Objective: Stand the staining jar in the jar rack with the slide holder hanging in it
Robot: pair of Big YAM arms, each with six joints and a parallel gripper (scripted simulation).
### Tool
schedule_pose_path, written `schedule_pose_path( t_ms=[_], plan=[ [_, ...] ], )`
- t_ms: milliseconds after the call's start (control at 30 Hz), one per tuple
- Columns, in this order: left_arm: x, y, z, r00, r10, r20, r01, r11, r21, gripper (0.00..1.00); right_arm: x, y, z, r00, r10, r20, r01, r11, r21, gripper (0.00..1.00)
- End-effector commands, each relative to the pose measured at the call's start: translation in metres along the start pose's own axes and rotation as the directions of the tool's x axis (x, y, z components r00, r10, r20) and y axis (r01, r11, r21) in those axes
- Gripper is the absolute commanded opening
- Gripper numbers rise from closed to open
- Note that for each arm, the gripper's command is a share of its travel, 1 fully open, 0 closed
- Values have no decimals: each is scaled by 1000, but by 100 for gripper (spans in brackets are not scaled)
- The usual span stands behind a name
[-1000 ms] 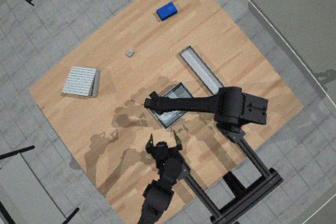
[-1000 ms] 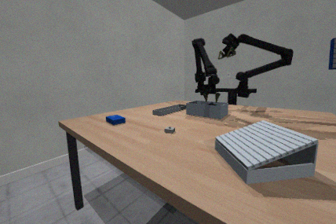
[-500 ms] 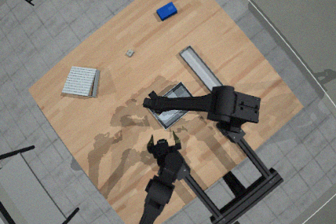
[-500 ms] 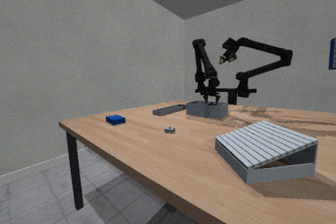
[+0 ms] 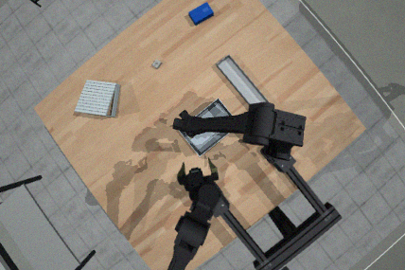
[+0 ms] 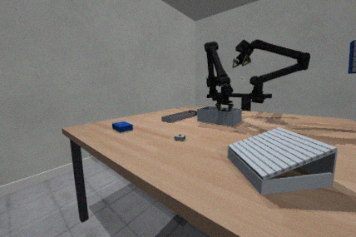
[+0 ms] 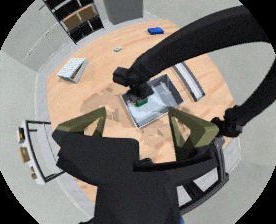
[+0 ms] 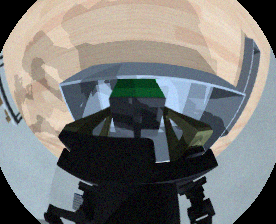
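I have the right gripper [image 5: 184,124] [image 6: 224,107] [image 7: 140,97] [image 8: 137,109] pointing down into the grey tote [image 5: 200,154] [image 6: 208,116] [image 7: 176,92] [image 8: 134,69], its jaws somewhat short of fully open, holding nothing. Between and beyond them is a dark, blocky piece [image 8: 129,112] with a green top [image 7: 142,102] [image 8: 137,89], which I take for the staining jar or the slide holder; I cannot tell which. The left gripper [image 5: 196,160] [image 6: 241,66] [image 7: 137,109] hangs high, jaws wide and unoccupied. To grasp well, I should centre the piece, close gently and evenly, then lift straight up, clear of the tote walls; with glass slides possibly inside, a knock or slip could break them. The tote is an open rectangular box, smooth and thin-walled. Beside it on the wood-grained worktop [image 5: 265,27] [image 6: 145,144] [image 7: 104,65] [image 8: 139,30] lies a long, narrow, shallow grey tray [image 5: 238,79] [image 6: 179,116] [image 7: 191,82] [image 8: 249,60], perhaps the jar rack. Farther off are a sloping, ridged pale board [image 5: 96,98] [image 6: 283,152] [image 7: 73,69] on a grey base and a flat blue block [image 5: 202,13] [image 6: 122,126] [image 7: 155,31].
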State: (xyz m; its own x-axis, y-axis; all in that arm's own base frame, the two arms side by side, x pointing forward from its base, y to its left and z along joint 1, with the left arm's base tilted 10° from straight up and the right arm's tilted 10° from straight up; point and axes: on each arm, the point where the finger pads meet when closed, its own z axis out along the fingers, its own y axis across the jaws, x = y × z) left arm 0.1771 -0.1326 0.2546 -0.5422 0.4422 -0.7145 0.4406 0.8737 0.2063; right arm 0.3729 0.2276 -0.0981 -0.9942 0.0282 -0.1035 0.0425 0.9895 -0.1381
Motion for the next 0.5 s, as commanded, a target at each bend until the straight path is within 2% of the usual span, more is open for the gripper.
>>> schedule_pose_path(
  t_ms=[0,100,233,333,400,467],
  plan=[
    [-12,5,-8,999,-39,27,38,999,2,100,-15,7,8,1000,16,23,-16,1000,-20,77],
    [-12,5,-8,999,-39,27,38,999,2,100,-16,6,13,1000,11,23,-10,1000,-20,75],
    [-12,5,-8,999,-39,27,38,999,2,100,-16,10,4,999,7,38,-5,999,-32,63],
    [-12,5,-8,999,-39,27,38,999,2,100,-15,12,4,999,2,39,-1,999,-32,63],
    [-12,5,-8,999,-39,27,38,999,2,100,-14,11,4,999,2,39,-1,1000,-30,57],
    [-12,5,-8,999,-39,27,38,999,2,100,-14,13,-7,999,5,46,-3,999,-37,34]
  ],
)
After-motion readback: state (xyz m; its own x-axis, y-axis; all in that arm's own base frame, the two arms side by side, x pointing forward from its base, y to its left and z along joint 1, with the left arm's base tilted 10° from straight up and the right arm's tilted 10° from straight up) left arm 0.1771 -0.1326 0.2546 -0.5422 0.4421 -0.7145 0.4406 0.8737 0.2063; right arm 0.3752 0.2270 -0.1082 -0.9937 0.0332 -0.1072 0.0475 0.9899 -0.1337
